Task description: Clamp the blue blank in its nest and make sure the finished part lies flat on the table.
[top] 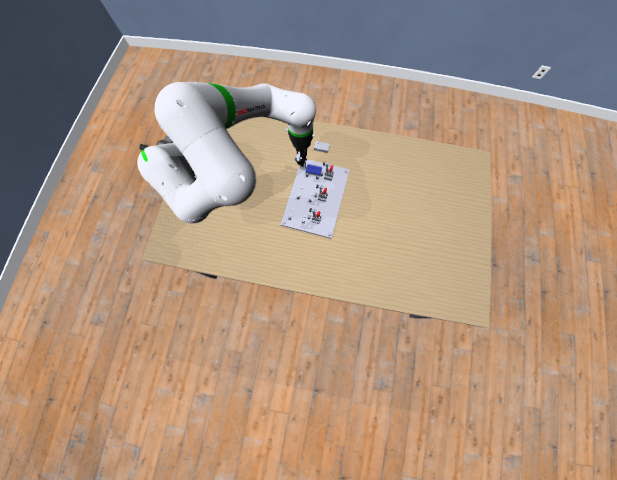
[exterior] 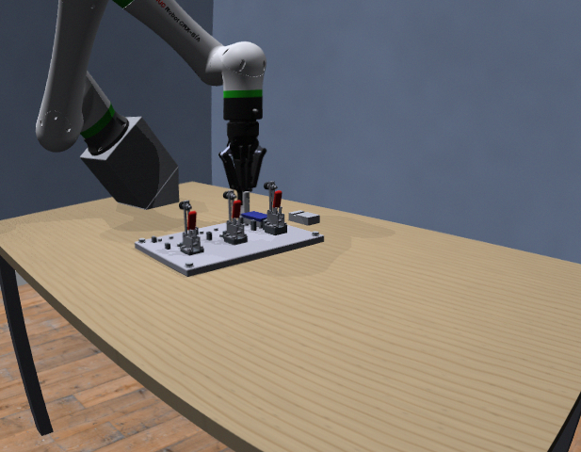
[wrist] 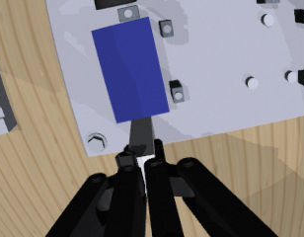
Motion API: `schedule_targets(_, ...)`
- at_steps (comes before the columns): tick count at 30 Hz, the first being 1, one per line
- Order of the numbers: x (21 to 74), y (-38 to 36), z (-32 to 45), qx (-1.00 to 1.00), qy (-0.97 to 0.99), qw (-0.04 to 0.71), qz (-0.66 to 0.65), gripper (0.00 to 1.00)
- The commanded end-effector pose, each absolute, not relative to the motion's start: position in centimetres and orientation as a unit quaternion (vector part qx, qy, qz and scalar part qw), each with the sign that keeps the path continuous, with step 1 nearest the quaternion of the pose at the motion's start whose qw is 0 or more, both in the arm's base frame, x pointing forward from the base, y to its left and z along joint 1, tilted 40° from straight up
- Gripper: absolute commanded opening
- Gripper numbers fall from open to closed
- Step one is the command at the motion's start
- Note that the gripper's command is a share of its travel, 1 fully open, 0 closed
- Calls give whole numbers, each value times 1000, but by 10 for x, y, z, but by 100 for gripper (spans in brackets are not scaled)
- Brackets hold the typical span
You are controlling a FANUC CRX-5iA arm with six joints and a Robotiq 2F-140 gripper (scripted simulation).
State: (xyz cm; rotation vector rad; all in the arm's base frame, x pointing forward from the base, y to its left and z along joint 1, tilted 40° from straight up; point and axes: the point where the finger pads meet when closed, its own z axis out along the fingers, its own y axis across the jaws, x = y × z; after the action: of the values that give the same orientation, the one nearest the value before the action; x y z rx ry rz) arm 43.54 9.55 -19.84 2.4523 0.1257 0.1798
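Note:
The blue blank [top: 313, 169] [exterior: 254, 216] [wrist: 132, 71] lies in the nest at the plate's far end. In the wrist view its far short side is at the stop block [wrist: 128, 13]; narrow gaps seem to show beside the side blocks [wrist: 166, 29] [wrist: 178, 93]. Its rest pads are hidden. Its clamp [top: 328, 172] [exterior: 275, 221] is open, bar upright. My gripper [top: 301, 162] [exterior: 243, 195] [wrist: 144, 129] is shut and empty, fingertips at the blank's short side away from the clamp; exact contact cannot be told. The finished part [top: 321, 146] [exterior: 305, 217] [wrist: 0, 111] lies flat on the table beyond the plate.
The base plate [top: 336, 206] [exterior: 261, 250] [wrist: 211, 111] also bears a middle clamp [top: 322, 194] [exterior: 234, 231] and a near clamp [top: 316, 215] [exterior: 190, 240], both with bars raised over empty nests. Pads, small blocks and corner bolts stand up from the plate.

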Motion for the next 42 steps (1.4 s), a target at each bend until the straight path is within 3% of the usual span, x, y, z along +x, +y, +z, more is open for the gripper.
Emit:
schedule_targets(1, 429, 95, -199, 939, 48, 333, 69, 0)
schedule_targets(42, 414, 118, -169, 939, 48, 333, 69, 0)
